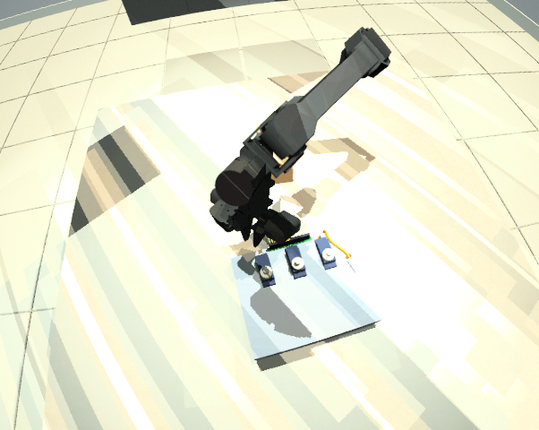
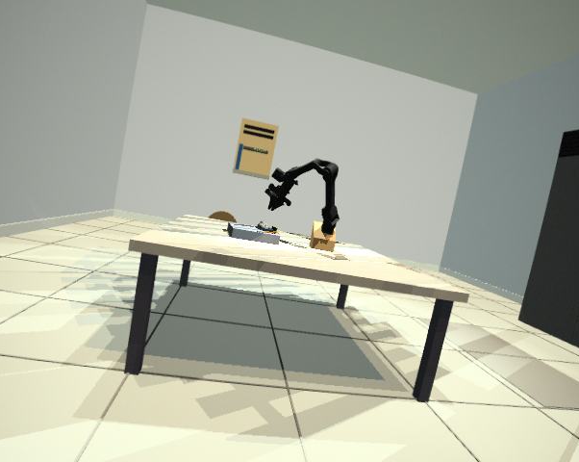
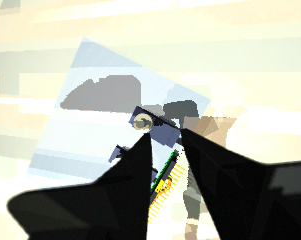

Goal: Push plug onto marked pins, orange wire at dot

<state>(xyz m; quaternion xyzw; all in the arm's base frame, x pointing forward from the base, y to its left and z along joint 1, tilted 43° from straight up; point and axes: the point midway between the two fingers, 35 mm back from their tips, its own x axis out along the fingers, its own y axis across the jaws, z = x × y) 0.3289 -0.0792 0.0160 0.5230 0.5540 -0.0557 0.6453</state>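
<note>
The pale blue-grey holder [image 1: 302,303] [image 2: 252,235] [image 3: 107,75] carries three blue servos with pale round horns. The right-hand servo [image 1: 321,245] has an orange lead [image 1: 337,243] beside it. The lead ends at the small white plug [image 1: 354,264], at the holder's right edge. The black pin header [image 1: 300,240] runs along the holder's edge; its thin yellow pins [image 3: 179,173] show between the fingers. The dot and coloured band cannot be told clearly. My gripper [image 1: 251,240] [image 2: 271,207] [image 3: 165,136] is partly open and empty, above the header's left end. The plug is not visible in the wrist view.
The arm reaches over the table [image 1: 167,300] [image 2: 299,266] from an orange base block [image 1: 285,176] [image 2: 322,237] behind the pin row. The left and middle servos [image 1: 261,262] [image 1: 293,254] stand up from the holder. A dark cabinet [image 2: 558,239] stands away from the table.
</note>
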